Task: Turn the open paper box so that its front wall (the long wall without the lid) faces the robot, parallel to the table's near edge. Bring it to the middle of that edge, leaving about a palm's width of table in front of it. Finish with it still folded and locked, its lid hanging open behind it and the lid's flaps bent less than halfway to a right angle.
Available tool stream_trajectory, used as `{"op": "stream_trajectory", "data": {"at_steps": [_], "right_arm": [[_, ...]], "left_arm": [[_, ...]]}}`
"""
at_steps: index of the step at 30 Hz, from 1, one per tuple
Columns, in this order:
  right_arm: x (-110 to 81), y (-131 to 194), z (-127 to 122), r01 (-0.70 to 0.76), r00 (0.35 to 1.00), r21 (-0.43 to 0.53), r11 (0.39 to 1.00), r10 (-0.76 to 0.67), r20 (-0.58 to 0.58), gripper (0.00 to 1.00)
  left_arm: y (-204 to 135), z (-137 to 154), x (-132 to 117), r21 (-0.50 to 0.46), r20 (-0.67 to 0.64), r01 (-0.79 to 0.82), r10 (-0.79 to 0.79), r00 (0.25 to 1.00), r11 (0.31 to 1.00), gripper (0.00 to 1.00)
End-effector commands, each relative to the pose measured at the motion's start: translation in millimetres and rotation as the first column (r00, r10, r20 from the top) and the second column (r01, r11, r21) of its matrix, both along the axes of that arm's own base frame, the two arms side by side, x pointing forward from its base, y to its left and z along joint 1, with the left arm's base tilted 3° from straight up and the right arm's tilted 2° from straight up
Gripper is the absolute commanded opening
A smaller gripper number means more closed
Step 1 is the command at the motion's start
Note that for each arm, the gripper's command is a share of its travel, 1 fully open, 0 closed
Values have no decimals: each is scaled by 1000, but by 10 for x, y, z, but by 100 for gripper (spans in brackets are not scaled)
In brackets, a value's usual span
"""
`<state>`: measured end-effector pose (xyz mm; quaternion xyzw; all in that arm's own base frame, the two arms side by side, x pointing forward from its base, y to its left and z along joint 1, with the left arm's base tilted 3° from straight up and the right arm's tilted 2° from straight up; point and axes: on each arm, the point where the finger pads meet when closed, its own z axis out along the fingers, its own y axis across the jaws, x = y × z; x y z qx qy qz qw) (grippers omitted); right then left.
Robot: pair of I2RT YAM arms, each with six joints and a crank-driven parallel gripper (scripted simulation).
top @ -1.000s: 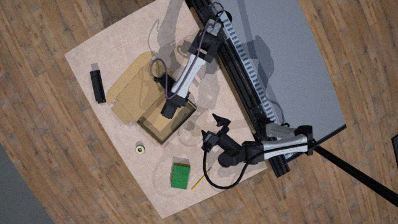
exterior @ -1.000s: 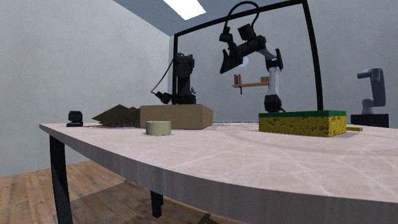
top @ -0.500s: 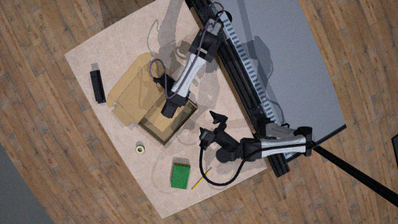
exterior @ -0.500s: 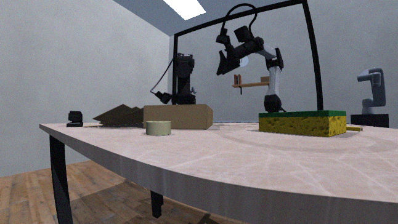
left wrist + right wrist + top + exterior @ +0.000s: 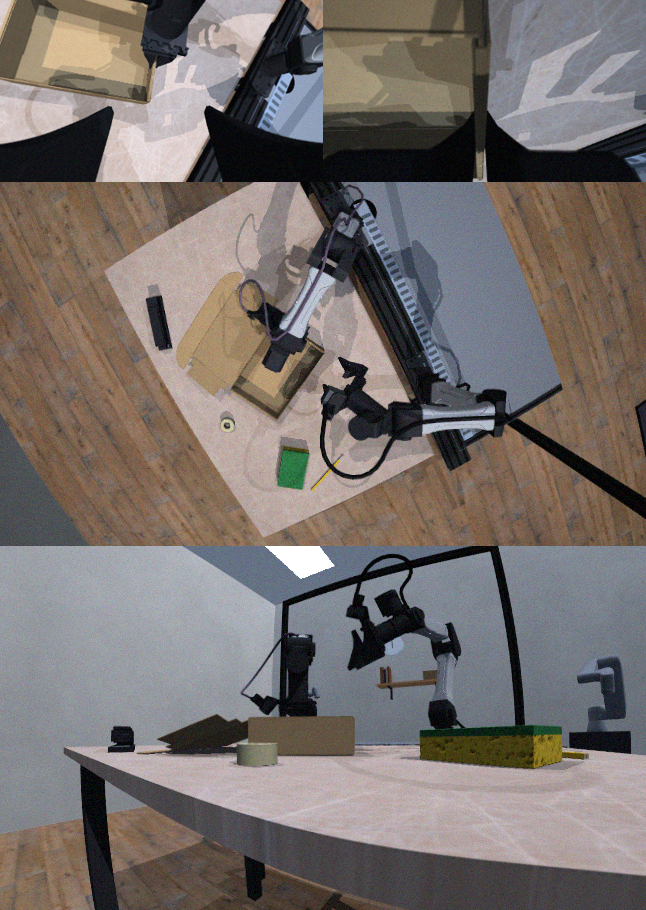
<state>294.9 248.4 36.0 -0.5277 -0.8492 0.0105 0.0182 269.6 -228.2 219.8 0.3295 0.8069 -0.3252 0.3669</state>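
Note:
The open paper box (image 5: pixel 260 394) (image 5: pixel 310 736) (image 5: pixel 77 53) stands folded on the table, skewed to the robot-side edge. Its lid (image 5: pixel 225 347) lies open on the side away from its front wall (image 5: pixel 73 89). A side flap (image 5: pixel 210 377) shows; in the exterior view the lid's parts slant up, their exact bend unclear. My right gripper (image 5: pixel 480 113) (image 5: pixel 152 67) is shut on the short end wall nearer the robot; its fingertips are hidden by the arm in the top view. My left gripper (image 5: pixel 332 373) (image 5: pixel 159 108) is open, raised beyond the box's front wall, touching nothing.
A tape roll (image 5: pixel 226 427) (image 5: pixel 257 754) lies near the box's far corner. A green and yellow sponge (image 5: pixel 293 468) (image 5: pixel 480 747) and a pencil (image 5: pixel 325 474) lie farther toward one side. A black object (image 5: pixel 159 323) (image 5: pixel 121 739) stands beyond the lid. A black rail (image 5: pixel 387 297) runs along the robot's edge.

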Motion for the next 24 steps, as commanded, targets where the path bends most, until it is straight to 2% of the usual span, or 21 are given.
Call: {"op": "stream_trajectory", "data": {"at_steps": [1,24], "right_arm": [[51,-58,81,-41,998,10,999,40,48,0],[-59,-175,79,-222,974,5,975,221,51,0]], "left_arm": [[-57,100,87,-15,38,-15,16,999,1000,100],[-218,-26,-31,12,15,-10,9,1000,1000,100]]}}
